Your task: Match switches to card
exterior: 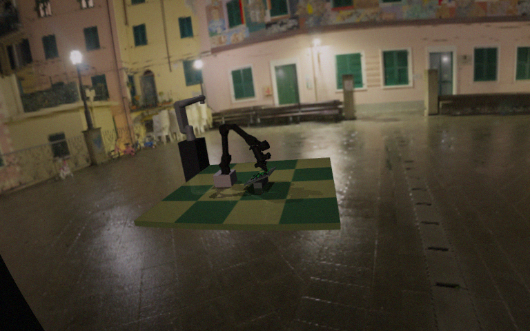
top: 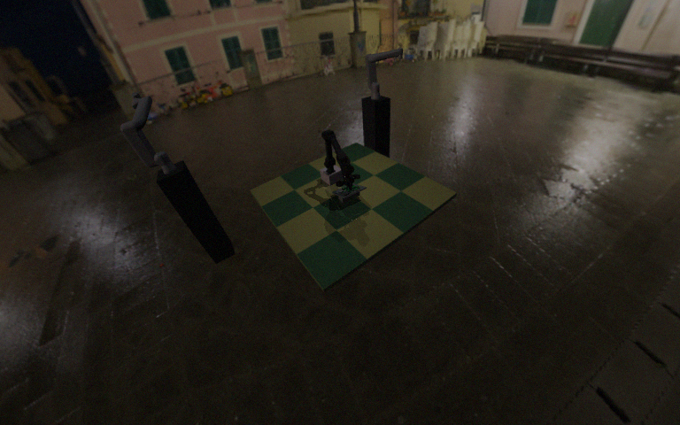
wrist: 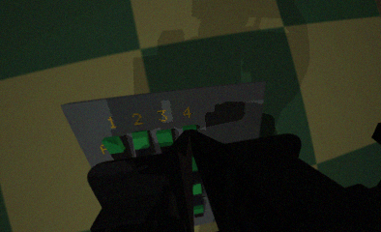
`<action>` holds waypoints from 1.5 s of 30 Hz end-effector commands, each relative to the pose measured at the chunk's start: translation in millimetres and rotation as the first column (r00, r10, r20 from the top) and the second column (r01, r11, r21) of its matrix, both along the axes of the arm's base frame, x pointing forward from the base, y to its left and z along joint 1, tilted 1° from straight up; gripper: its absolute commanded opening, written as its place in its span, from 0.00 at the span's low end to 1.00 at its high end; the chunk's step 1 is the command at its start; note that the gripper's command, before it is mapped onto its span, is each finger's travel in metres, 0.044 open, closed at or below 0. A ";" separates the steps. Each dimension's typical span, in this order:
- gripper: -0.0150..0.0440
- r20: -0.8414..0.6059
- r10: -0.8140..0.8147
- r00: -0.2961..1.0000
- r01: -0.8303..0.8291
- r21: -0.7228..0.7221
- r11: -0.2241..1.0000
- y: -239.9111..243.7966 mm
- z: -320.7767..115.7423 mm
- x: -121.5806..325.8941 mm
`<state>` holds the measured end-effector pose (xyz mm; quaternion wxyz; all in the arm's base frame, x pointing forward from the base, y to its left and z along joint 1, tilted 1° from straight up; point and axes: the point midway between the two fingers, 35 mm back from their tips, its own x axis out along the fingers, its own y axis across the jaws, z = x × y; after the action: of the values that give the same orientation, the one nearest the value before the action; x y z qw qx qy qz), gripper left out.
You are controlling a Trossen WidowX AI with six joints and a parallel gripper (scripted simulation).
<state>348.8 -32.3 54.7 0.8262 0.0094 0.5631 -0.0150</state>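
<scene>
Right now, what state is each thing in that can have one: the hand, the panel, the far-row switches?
Hand: shut, holding nothing, tips over column 4 of the far row.
Panel: tilted on its stand, partly hidden by the hand.
Switch 1: green half showing.
Switch 2: green half showing.
Switch 3: green half showing.
Switch 4: mostly hidden under the fingertips; cannot tell.
Nearer rows: mostly hidden.

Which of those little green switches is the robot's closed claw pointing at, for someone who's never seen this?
Find the grey panel on the green-and-yellow checkered board, with yellow numbers 1 to 4 along its far edge. The shut gripper has its tip at the far-row switch under the 4. Unlike its three neighbours, that switch is mostly hidden behind the black fingertips.
</scene>
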 end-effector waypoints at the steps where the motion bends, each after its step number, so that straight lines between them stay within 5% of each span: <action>1: 0.25 -0.001 -0.001 1.000 0.001 -0.006 1.000 -0.9 -1.0 0.0; 8: 0.25 -0.001 -0.001 1.000 0.001 -0.006 1.000 -0.9 -1.9 0.4; 14: 0.25 0.022 -0.001 1.000 0.001 -0.007 1.000 0.4 55.4 -24.2; 20: 0.25 0.023 0.000 1.000 0.000 -0.007 1.000 0.4 57.3 -27.4; 31: 0.25 0.013 0.000 1.000 0.000 -0.007 1.000 3.8 11.6 -135.3; 45: 0.25 -0.012 -0.001 1.000 0.000 -0.006 1.000 3.2 -21.9 -122.8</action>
<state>224.3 -29.2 37.2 0.8221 0.0070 0.5691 -0.0175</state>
